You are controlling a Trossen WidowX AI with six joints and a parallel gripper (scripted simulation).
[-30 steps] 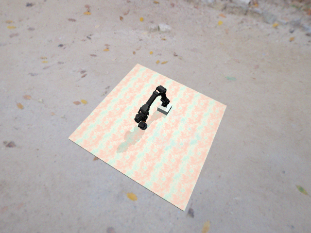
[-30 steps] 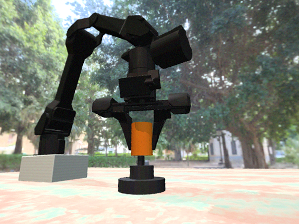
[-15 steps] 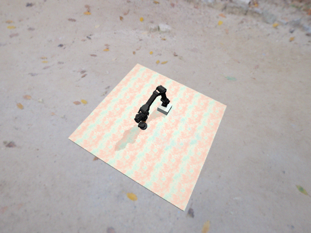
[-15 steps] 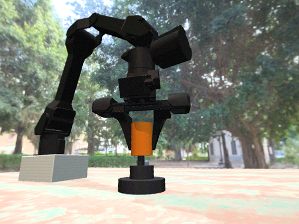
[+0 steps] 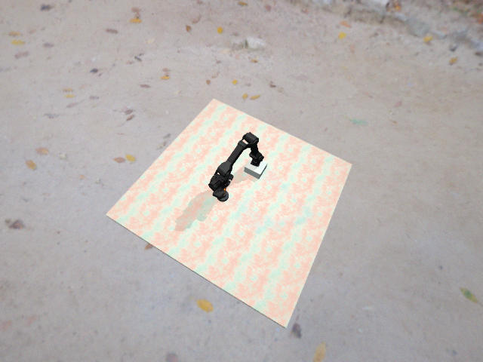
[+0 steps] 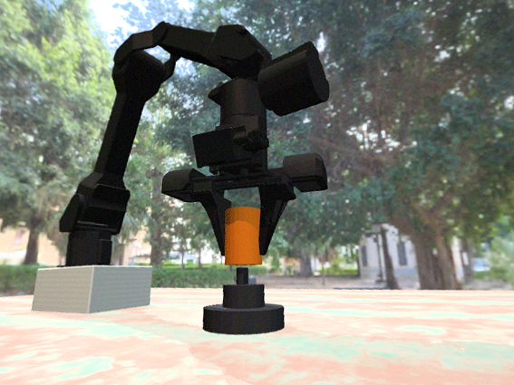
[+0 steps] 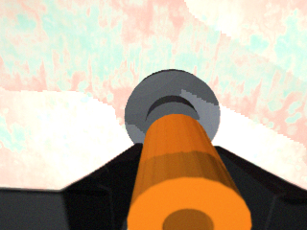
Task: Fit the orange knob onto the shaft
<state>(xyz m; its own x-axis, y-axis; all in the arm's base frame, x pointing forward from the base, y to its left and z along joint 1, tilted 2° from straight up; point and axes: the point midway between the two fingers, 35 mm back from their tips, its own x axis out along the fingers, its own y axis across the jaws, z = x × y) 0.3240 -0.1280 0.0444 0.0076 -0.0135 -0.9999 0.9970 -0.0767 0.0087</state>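
The orange knob (image 6: pixel 243 236) is a plain cylinder, slightly tilted from upright, with a round hole visible in its upper end face in the wrist view (image 7: pixel 188 221). It hangs directly above the dark shaft (image 6: pixel 242 275), its lower rim just at the shaft's tip; whether the two touch cannot be told. The shaft is a short, thin post rising from a stepped round pedestal (image 6: pixel 242 319): a narrow upper collar on a wide, flat base disc resting on the patterned mat. A stretch of shaft shows between knob and collar. From the wrist view, the pedestal (image 7: pixel 139 107) appears grey, ringed around the knob's lower end.
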